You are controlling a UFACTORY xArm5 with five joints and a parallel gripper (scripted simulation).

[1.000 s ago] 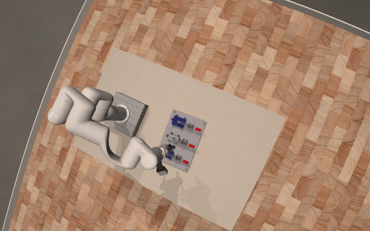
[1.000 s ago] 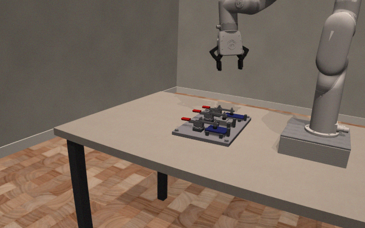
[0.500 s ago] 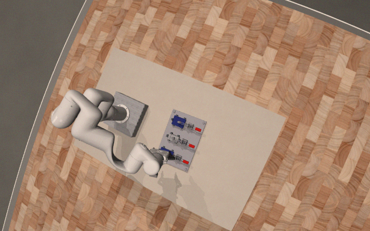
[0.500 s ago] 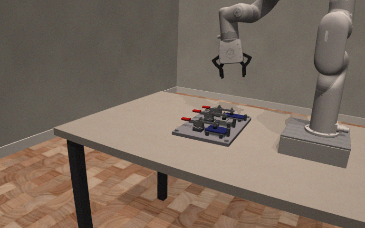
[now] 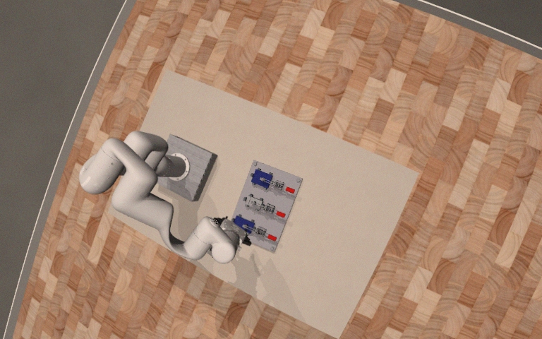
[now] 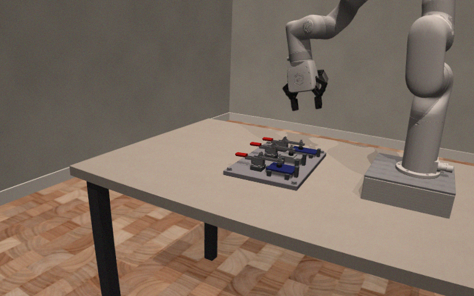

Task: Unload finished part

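A grey fixture plate [image 5: 265,203] [image 6: 275,165] lies on the table with three nests, each with a red-handled toggle clamp. Two blue blanks sit in the outer nests [image 5: 259,176] [image 5: 240,222] [image 6: 279,168] [image 6: 304,149]. The grey finished part [image 5: 252,200] [image 6: 294,156] sits in the middle nest under its clamp; its slot is too small to make out. All three clamp arms lie down over the parts. My gripper [image 6: 305,103] is open and empty, high above the table, over the plate's edge nearest the arm's base. In the top view the wrist [image 5: 240,235] hides part of one blue blank.
The arm's base block [image 5: 190,165] [image 6: 408,187] stands on the table beside the plate. The red clamp handles [image 5: 280,214] [image 6: 255,143] point away from the base. The table's edges are in view all around.
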